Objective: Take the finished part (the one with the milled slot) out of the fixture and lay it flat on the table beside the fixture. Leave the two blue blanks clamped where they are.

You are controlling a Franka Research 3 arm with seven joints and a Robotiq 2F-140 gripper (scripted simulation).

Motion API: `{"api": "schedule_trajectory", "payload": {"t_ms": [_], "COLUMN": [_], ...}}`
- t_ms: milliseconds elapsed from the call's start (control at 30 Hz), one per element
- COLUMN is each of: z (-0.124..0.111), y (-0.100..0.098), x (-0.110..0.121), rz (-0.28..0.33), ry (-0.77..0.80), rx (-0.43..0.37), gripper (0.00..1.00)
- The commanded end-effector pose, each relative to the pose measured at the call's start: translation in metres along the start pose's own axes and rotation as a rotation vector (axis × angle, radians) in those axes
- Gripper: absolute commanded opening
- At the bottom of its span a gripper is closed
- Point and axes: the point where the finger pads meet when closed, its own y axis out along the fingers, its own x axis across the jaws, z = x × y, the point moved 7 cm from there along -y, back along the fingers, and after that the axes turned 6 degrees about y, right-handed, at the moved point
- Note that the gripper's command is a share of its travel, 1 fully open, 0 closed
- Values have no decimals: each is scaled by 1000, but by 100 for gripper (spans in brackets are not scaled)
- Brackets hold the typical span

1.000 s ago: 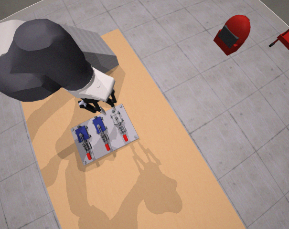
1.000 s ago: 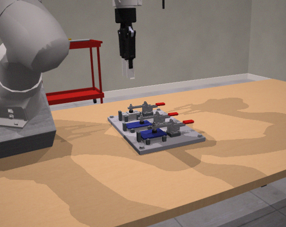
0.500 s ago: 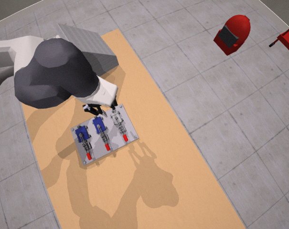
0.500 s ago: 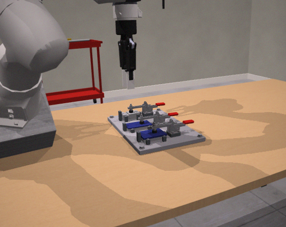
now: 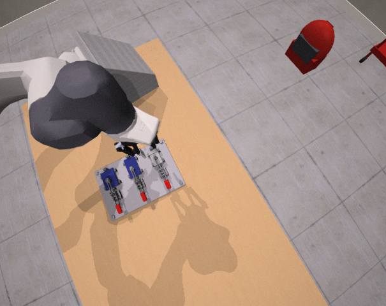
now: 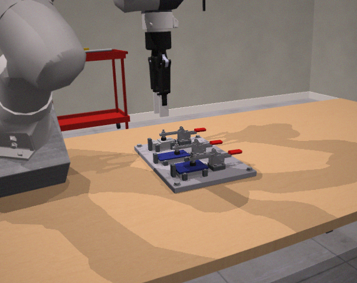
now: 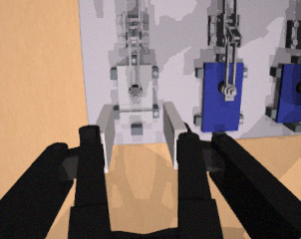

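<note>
The grey fixture plate [image 5: 140,178] lies on the wooden table with three toggle clamps with red handles. The pale grey finished part [image 5: 153,153] sits in the station at the plate's end, under its clamp; it also shows in the side view [image 6: 164,142] and in the wrist view [image 7: 134,96]. Two blue blanks [image 5: 108,178] [image 5: 132,166] sit in the other two stations under their clamps. My gripper [image 6: 160,109] hangs above the table just behind the finished part's end of the plate, pointing down. Its fingers stand partly apart with nothing between them.
The robot base on its grey pedestal [image 6: 22,158] stands at the table's left. A red cart [image 6: 105,88] stands behind the table, and a red welding helmet [image 5: 310,46] lies on the floor.
</note>
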Motion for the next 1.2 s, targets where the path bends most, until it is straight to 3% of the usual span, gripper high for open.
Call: {"api": "schedule_trajectory", "payload": {"t_ms": [0,267,333,733,1167], "z": [7,48,48,116,128], "y": [0,0,0,0,0], "x": [-2,-6,-6,-13,-14], "rz": [5,5,5,5,5], "ry": [8,8,8,8,8], "rx": [3,3,3,3,3], "gripper": [28,28,28,28,28]}}
